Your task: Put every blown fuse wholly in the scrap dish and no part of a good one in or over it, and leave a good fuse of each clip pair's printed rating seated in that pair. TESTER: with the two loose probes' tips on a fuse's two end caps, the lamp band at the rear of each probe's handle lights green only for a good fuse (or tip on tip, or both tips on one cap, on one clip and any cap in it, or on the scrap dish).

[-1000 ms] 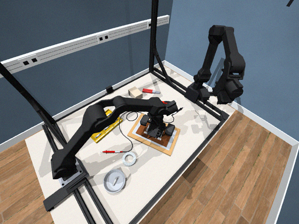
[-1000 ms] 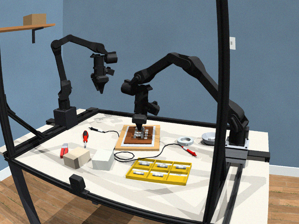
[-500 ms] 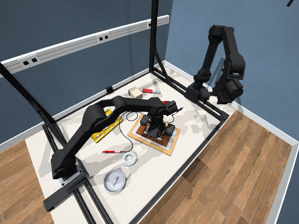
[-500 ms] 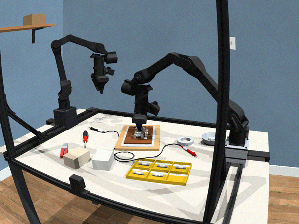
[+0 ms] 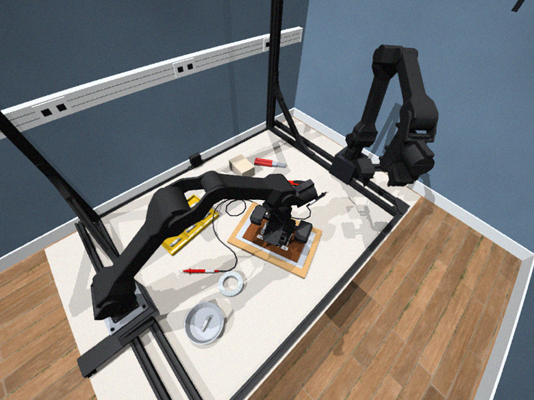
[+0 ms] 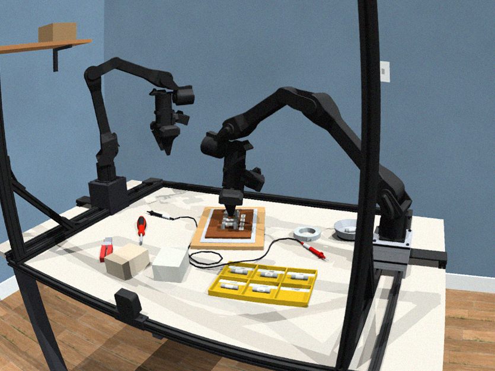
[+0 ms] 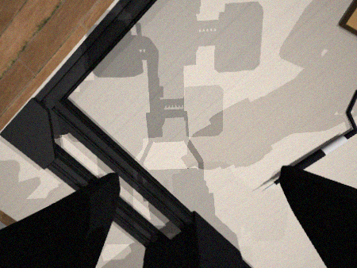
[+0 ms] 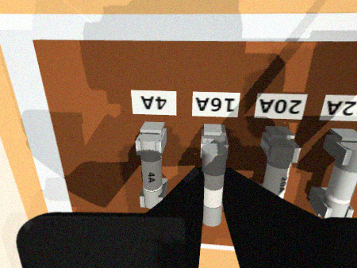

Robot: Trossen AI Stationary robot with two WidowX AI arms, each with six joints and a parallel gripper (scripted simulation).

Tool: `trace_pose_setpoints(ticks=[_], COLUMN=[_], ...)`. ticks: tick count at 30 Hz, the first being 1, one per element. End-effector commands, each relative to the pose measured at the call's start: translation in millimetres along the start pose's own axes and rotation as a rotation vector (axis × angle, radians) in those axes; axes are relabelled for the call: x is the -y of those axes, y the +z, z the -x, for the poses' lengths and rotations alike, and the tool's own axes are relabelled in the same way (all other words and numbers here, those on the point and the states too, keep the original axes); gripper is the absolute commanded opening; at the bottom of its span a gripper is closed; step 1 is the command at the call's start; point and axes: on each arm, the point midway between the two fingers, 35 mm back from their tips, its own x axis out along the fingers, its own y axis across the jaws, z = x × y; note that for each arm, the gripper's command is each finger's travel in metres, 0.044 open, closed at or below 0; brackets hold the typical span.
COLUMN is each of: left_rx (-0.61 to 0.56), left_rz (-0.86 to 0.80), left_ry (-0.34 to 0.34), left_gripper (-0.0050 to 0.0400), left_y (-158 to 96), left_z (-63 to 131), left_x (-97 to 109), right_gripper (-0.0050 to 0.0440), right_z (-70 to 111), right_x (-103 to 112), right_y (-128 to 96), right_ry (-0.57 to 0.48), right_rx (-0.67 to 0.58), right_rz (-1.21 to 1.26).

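Observation:
My right gripper (image 8: 211, 176) (image 6: 230, 214) is shut on a fuse (image 8: 213, 198) over the 16A clip pair. This fuse looks a little higher than its neighbours; its near clip is hidden, so seating cannot be told. Fuses sit in the 4A clips (image 8: 151, 170), the 20A clips (image 8: 278, 174) and the pair beside them (image 8: 342, 182). My left gripper (image 7: 198, 177) (image 6: 166, 152) is open and empty, high above the table. The scrap dish (image 5: 186, 326) holds one fuse (image 5: 206, 321). The yellow tray (image 6: 263, 298) holds several fuses; its front right compartment is empty.
The red probe (image 5: 198, 270) (image 6: 314, 249) and black probe (image 6: 159, 215) (image 7: 309, 160) lie loose with cables. A tape ring (image 5: 222, 283) (image 6: 307, 238) lies near the dish. Two blocks (image 6: 126, 260) (image 6: 170, 266), a screwdriver (image 6: 141, 226) and a red-handled tool (image 6: 105, 252) stand or lie beyond the board (image 6: 225, 247).

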Motion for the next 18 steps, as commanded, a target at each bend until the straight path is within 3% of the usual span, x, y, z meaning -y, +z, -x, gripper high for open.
trace_pose_setpoints(ticks=[1,18], left_rx=[0.023,0.023], left_rz=[0.0,0.0], left_ry=[0.0,0.0], left_gripper=[0.04,0.04], left_y=[4.2,4.2], left_z=[5.7,5.7], left_x=[-0.4,-0.4], right_gripper=[-0.005,-0.005], right_z=[-34.4,-35.8], right_x=[7.2,7.6], right_y=[29.9,30.9], right_ry=[-0.05,-0.05], right_rx=[0.098,0.098], right_rz=[-0.013,-0.013])
